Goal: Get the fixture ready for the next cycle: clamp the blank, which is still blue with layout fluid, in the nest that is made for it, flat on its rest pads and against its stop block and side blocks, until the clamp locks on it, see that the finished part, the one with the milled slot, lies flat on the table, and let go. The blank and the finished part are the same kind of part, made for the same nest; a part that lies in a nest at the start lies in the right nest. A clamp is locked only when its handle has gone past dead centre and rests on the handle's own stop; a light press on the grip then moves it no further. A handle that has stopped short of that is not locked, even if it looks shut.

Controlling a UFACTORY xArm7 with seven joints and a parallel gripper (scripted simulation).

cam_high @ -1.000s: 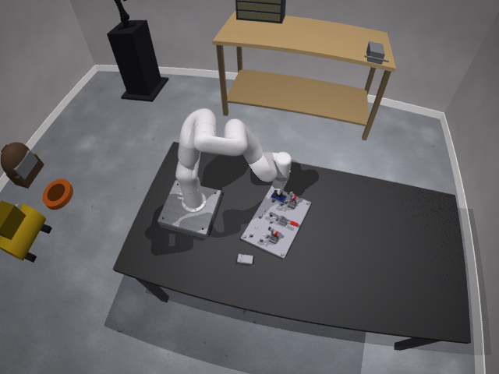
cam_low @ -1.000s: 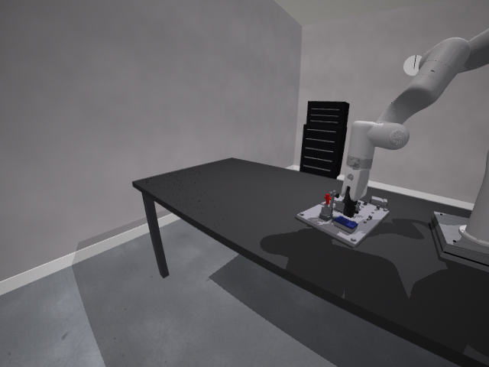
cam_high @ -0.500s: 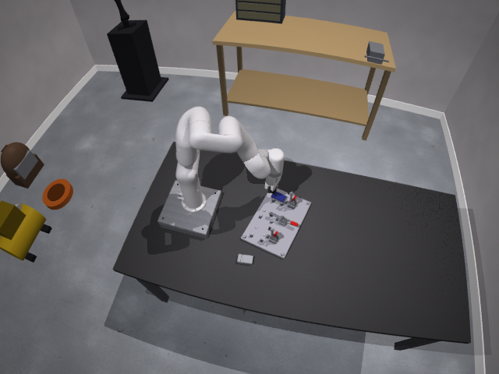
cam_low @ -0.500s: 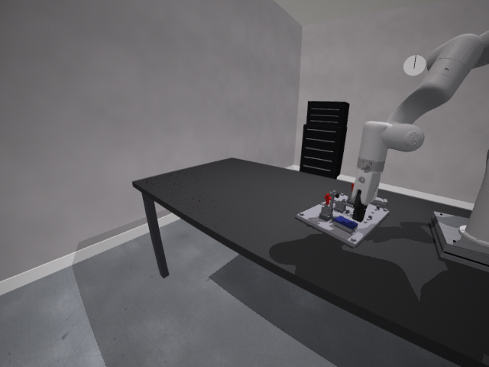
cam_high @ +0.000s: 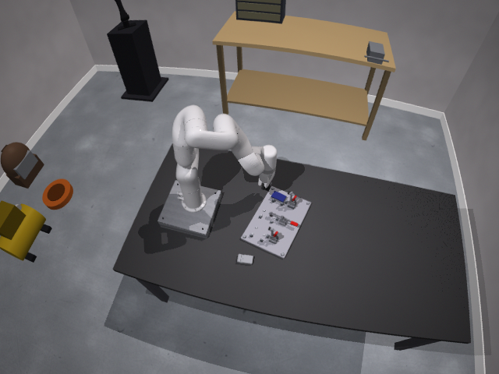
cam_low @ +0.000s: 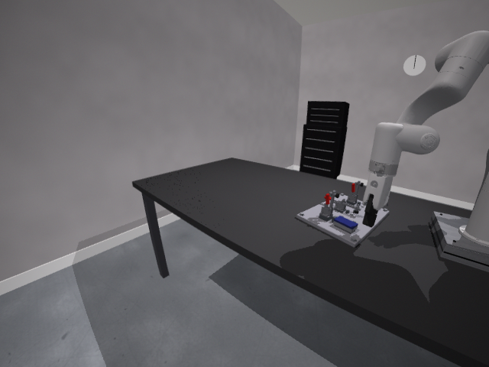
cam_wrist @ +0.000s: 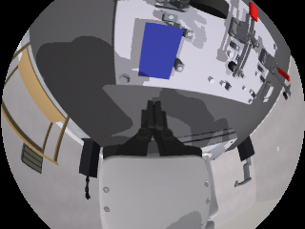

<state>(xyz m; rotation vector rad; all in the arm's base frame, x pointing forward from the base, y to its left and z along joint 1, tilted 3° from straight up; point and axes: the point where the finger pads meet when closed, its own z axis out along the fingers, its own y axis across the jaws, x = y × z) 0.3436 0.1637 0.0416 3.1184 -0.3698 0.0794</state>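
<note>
The fixture plate point(cam_high: 253, 229) is taken as the reference; it lies on the black counter point(cam_high: 362, 249), beside the arm's base plate point(cam_high: 167, 219).

The blue blank point(cam_high: 278, 195) is seen lying in the nest at the end of the plate farthest from the finished part, with that nest's red-gripped clamp handle point(cam_high: 294, 197) just beside it. In the exterior view this handle point(cam_low: 327, 198) is seen standing upright. Whether the blank is seated on its pads and against its blocks cannot be told from these views.

The red grip of the middle clamp point(cam_high: 294, 223) is seen lying flat, pointing away from the arm's base plate. The third clamp's grip point(cam_high: 275, 232) is at the plate's other end.

The finished part point(cam_high: 245, 259) is seen lying flat on the counter, off the plate, near the corner at the third-clamp end.

The end effector point(cam_high: 264, 185) is held low at the plate's edge next to the blank, apart from it. In the wrist view its fingers are seen pressed fully together with nothing between them.
</note>
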